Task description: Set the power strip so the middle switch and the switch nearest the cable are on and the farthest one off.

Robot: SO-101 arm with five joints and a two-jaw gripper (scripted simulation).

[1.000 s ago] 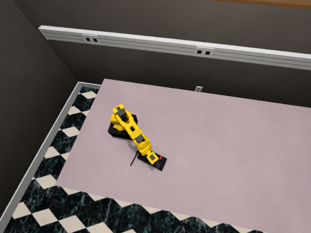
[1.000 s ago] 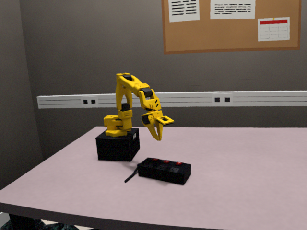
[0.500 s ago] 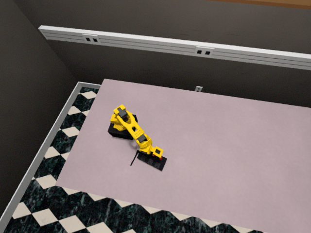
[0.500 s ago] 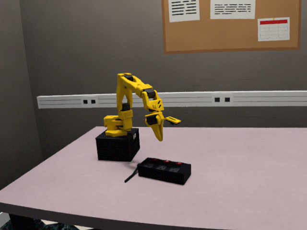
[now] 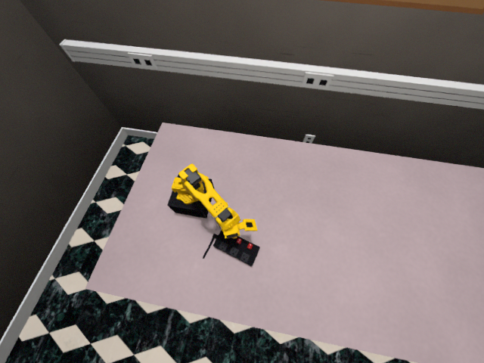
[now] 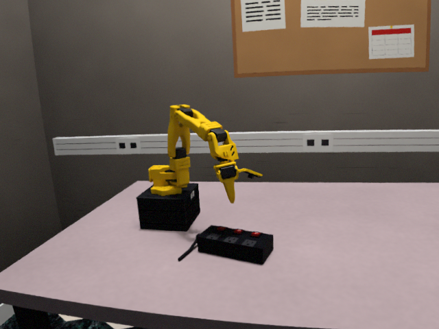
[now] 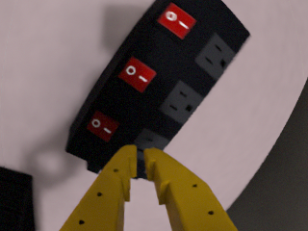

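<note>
The black power strip (image 5: pixel 245 255) (image 6: pixel 244 250) (image 7: pixel 161 99) lies on the pink table (image 5: pixel 352 234) (image 6: pixel 337 247) with its sockets and three red switches facing up. Its cable (image 5: pixel 209 246) (image 6: pixel 186 253) leaves the end nearest the arm's base. In the wrist view the switch nearest the cable (image 7: pixel 103 126) looks darker red than the middle switch (image 7: pixel 138 75) and the far switch (image 7: pixel 176 21). My gripper (image 5: pixel 231 235) (image 6: pixel 232 199) (image 7: pixel 141 154) is shut and empty. It points down and hangs clearly above the cable end of the strip, not touching it.
The arm stands on a black base block (image 5: pixel 183 206) (image 6: pixel 166 210) just behind and left of the strip. The table's left edge (image 5: pixel 117 218) drops to a chequered floor. A white wall rail (image 6: pixel 354 141) runs behind the table.
</note>
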